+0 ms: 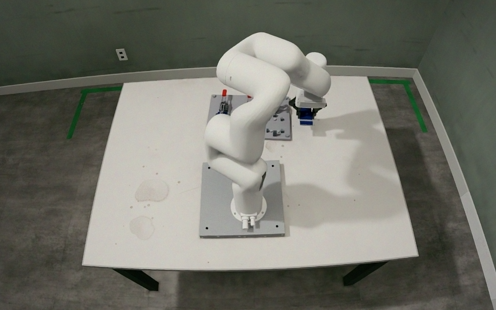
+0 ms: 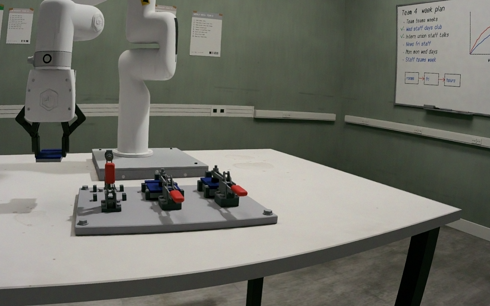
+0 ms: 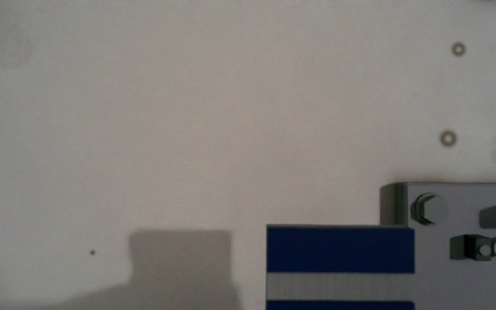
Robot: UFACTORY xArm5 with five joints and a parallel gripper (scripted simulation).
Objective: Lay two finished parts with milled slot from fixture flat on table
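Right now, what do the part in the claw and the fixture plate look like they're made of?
Part in the claw: looks like blue-coated or anodised metal; the milled slot shows bare matte grey. Could be plastic. Fixture plate: matte grey, likely aluminium or steel, with bolt heads at its corners.

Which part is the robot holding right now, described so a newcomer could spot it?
Find the grey fixture plate on the white table, then look past its open-clamp end. The blue part hangs just off that end, between the black fingers, above the table. Unlike the two blue parts still under clamps, it shows a grey slot.
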